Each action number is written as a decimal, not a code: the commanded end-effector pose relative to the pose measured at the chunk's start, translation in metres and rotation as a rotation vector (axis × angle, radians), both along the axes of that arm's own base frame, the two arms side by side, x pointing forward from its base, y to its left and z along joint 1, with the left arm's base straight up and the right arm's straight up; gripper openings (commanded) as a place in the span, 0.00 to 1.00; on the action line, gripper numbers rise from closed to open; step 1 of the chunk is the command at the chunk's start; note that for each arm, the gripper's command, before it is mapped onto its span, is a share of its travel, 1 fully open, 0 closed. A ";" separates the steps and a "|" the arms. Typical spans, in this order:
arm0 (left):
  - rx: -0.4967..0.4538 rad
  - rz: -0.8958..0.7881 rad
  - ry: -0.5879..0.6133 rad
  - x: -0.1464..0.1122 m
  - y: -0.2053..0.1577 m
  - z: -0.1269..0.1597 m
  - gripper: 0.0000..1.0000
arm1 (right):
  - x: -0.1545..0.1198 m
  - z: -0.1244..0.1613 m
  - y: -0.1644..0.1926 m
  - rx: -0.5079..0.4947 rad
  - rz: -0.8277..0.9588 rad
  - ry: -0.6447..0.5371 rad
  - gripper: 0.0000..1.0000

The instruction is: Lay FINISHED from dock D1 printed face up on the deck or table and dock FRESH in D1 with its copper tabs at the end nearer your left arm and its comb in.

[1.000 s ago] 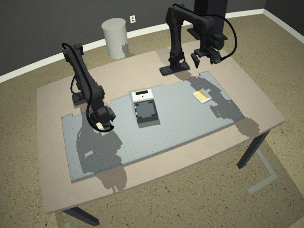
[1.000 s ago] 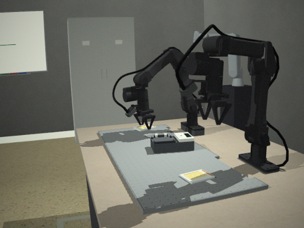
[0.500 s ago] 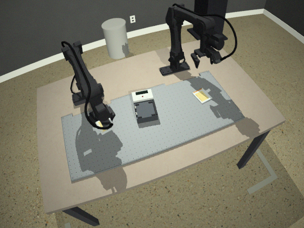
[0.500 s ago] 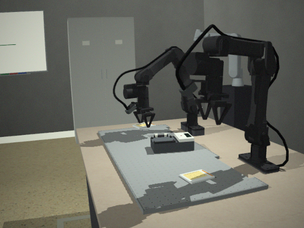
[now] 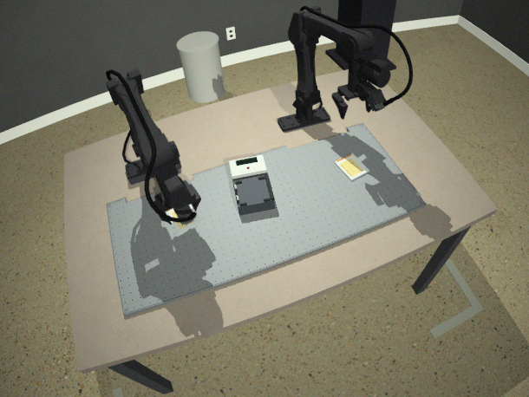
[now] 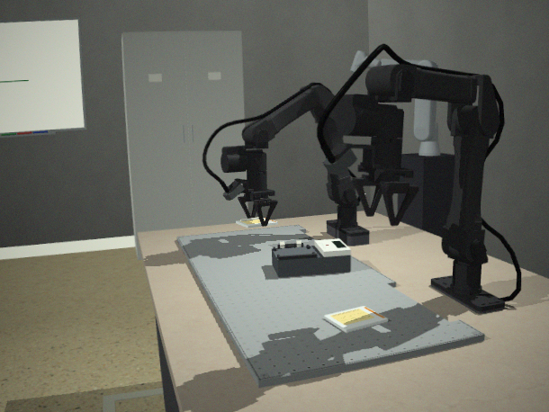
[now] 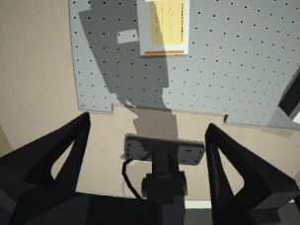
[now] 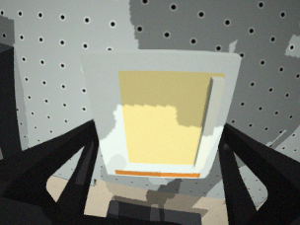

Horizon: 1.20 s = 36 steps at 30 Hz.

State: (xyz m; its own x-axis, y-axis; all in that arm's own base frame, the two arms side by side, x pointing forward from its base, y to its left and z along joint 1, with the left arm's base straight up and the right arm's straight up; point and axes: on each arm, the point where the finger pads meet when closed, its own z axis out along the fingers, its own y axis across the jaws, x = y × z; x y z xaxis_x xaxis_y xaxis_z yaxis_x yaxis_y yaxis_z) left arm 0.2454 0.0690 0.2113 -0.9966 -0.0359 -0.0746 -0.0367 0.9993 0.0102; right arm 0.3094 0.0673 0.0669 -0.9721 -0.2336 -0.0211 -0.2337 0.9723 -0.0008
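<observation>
Stage, largest to smallest. Table top (image 5: 95, 303) (image 6: 216, 382): across most of top view. Deck (image 5: 234, 260) (image 6: 288, 297) (image 7: 222, 49) (image 8: 39, 69): perforated, spread across centre. Dock D1 (image 5: 256, 209) (image 6: 310, 265): just above centre of top view, bay empty.

FINISHED (image 5: 352, 168) (image 6: 355, 317) (image 7: 167, 25): out of dock, flat on deck, right of centre in top view, yellow printed face up. FRESH (image 5: 184, 225) (image 6: 245, 222) (image 8: 170, 118): left of centre in top view, upper middle in exterior view, apparently lifted from deck. White frame, yellow panel, orange strip along lower edge in right wrist view; white comb (image 8: 208, 118) lengthwise near right edge, apparently seated.

Left gripper (image 5: 359, 112) (image 6: 382, 219) (image 7: 149, 121): fully spread, nothing held, well above deck. Right gripper (image 5: 181, 212) (image 6: 257, 220) (image 8: 159, 124): closed on FRESH by opposite sides, fingers wide apart owing to its width.

Step in hand, judged: carrying FRESH to dock. Next: level transfer rightward in top view, probable turn to bring tabs toward left-arm end, then tabs-first entry. Risk: comb knocked loose; dock shifted during pressing.

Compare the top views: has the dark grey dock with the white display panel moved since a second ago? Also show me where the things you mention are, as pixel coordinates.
No; the dark grey dock (image 5: 257, 208) (image 6: 310, 266) (image 7: 292, 94) (image 8: 7, 89) keeps its place against the perforated grey deck's back edge (image 5: 212, 172) (image 6: 375, 275) (image 7: 170, 110).
</observation>
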 end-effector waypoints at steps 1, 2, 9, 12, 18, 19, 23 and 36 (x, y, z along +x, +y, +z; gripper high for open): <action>-0.002 0.005 0.017 0.001 0.004 0.015 1.00 | 0.008 0.016 0.003 0.008 -0.063 -0.029 0.00; -0.002 0.005 0.017 0.001 0.004 0.015 1.00 | 0.008 0.016 0.002 0.008 -0.097 -0.026 0.00; -0.002 0.005 0.017 0.001 0.004 0.015 1.00 | 0.008 0.015 0.002 0.011 -0.329 -0.011 0.00; -0.002 0.005 0.017 0.001 0.004 0.015 1.00 | 0.008 0.015 0.002 0.012 -0.429 -0.007 0.00; -0.002 0.005 0.017 0.001 0.004 0.015 1.00 | 0.007 0.014 0.002 0.014 -0.563 -0.002 0.00; -0.002 0.005 0.017 0.001 0.004 0.015 1.00 | 0.007 0.014 0.002 0.014 -0.596 -0.002 0.00; -0.002 0.005 0.017 0.001 0.004 0.015 1.00 | 0.007 0.013 0.002 0.016 -0.729 0.002 0.00; -0.002 0.005 0.017 0.001 0.004 0.015 1.00 | 0.006 0.012 0.002 0.019 -1.096 0.008 0.00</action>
State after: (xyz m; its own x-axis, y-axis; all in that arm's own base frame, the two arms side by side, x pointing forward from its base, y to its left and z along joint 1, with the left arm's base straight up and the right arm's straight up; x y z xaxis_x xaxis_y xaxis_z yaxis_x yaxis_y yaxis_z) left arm 0.2454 0.0690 0.2113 -0.9966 -0.0359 -0.0746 -0.0367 0.9993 0.0102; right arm 0.3090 0.0672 0.0738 -0.7475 0.6642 -0.0079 0.6641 0.7476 0.0106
